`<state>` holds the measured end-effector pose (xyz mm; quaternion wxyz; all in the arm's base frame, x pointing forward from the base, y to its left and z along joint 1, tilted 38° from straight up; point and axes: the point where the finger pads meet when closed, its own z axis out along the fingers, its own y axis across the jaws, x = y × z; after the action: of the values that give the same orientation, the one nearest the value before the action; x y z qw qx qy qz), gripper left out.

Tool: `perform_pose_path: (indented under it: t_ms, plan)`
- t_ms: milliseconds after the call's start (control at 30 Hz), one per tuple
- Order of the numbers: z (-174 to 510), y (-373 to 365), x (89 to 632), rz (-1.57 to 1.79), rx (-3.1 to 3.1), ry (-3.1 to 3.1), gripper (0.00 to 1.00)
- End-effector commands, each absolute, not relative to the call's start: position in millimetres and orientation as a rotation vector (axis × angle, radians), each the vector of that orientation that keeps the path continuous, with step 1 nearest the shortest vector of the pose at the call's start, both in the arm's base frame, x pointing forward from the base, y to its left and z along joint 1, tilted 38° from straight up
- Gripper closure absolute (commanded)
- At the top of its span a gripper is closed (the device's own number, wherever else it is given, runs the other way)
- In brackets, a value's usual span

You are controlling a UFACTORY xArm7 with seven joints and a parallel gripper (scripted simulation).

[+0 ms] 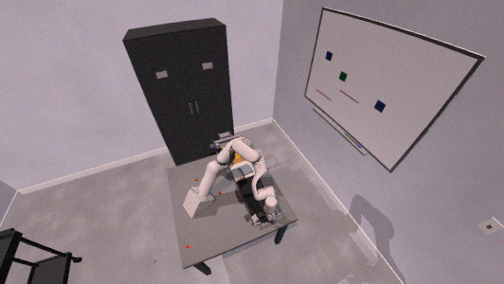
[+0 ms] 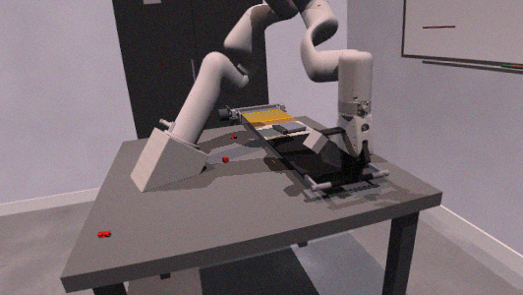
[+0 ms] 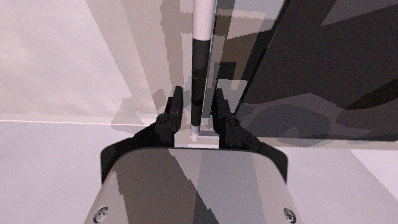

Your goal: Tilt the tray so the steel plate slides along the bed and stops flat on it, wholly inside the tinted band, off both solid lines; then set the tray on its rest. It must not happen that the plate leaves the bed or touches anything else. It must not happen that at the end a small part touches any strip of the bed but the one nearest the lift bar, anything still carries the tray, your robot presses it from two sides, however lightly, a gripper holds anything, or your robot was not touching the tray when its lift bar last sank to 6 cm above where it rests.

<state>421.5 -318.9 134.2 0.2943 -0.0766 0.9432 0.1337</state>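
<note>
Table [image 1: 208, 227] [image 2: 197, 211]. Tray [image 1: 253, 196] [image 2: 305, 154] [image 3: 345, 65], on it. Gripper [image 1: 271, 217] [image 2: 358, 147] [image 3: 198, 96], at its near end: fingers part-spread, one each side of the bar [image 3: 201, 75], pinching nothing. Plate [image 1: 243, 169] [image 2: 290, 128], on the pale zone, well apart from the fingers.

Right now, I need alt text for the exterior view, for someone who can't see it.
A robot arm reaches down with its gripper at the near end of a dark tray; farther along lies the steel plate, outside the orange band.
</note>
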Motion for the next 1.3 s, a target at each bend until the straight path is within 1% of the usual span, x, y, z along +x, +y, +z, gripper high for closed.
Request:
perform_pose_path:
  t_ms: [0,667,1267]
  plan:
    - [132,-320,424,0.349,-0.201,2.510,0.60]
    - [109,-311,440,0.349,-0.201,2.510,0.60]
    - [106,-311,441,0.349,-0.201,2.510,0.60]
